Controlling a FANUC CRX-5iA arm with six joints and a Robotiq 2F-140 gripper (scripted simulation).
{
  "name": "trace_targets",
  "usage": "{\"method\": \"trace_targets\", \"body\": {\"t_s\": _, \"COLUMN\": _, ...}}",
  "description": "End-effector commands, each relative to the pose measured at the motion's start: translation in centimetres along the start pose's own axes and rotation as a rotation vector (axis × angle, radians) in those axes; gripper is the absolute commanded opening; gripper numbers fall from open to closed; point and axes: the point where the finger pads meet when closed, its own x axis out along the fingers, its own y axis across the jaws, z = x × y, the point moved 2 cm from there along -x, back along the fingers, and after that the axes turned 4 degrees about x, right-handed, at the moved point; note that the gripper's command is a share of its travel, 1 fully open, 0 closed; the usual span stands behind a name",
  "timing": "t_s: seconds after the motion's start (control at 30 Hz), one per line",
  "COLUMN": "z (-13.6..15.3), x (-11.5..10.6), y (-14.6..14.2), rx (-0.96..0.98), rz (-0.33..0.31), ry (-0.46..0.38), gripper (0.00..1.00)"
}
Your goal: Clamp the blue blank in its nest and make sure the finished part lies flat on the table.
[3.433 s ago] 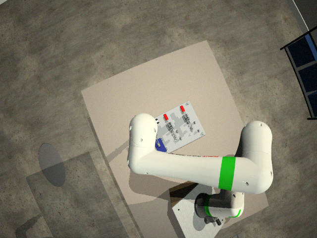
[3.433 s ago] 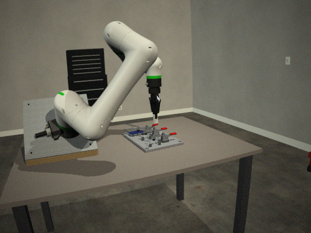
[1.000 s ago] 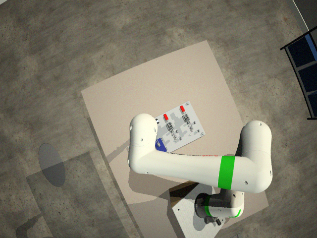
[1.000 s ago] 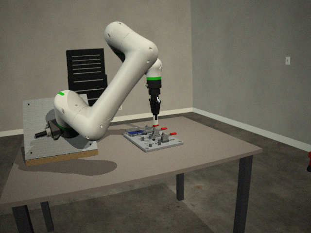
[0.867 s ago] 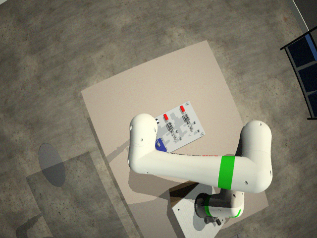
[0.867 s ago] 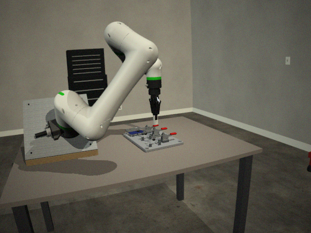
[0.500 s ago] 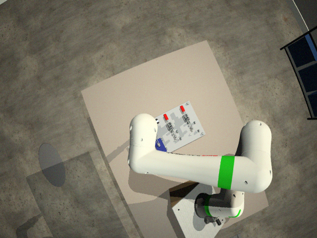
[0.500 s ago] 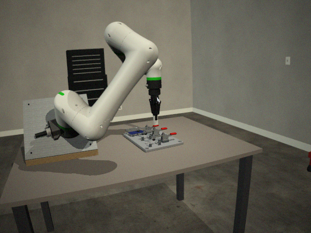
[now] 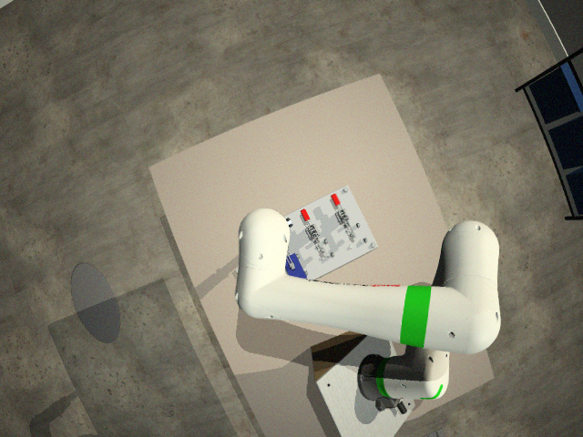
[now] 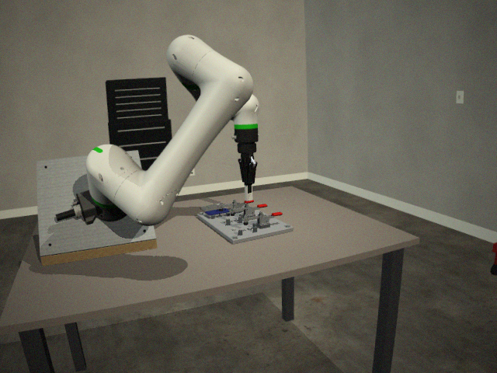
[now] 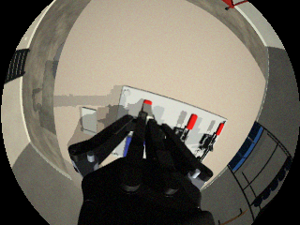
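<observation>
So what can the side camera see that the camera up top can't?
Only the side view shows the gripper, shut and empty, with its tip right at a red clamp handle. From the top, the white arm hides that, but the floor around the table shows. Both show the fixture plate, the blue blank and two other red handles.

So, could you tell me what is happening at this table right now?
The white arm holds its gripper upright with fingers shut and empty, tips just above the red handle of one clamp on the grey fixture plate. The blue blank lies in the nest at the plate's end nearest the arm's base. No slotted part is visible.
</observation>
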Motion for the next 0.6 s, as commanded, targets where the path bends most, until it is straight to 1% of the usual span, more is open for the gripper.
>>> {"method": "trace_targets", "body": {"t_s": 0.0, "z": 0.01, "x": 0.00, "y": -0.01, "rx": 0.000, "rz": 0.000, "ry": 0.000, "gripper": 0.00}}
{"method": "trace_targets", "body": {"t_s": 0.57, "z": 0.01, "x": 0.20, "y": -0.01, "rx": 0.000, "rz": 0.000, "ry": 0.000, "gripper": 0.00}}
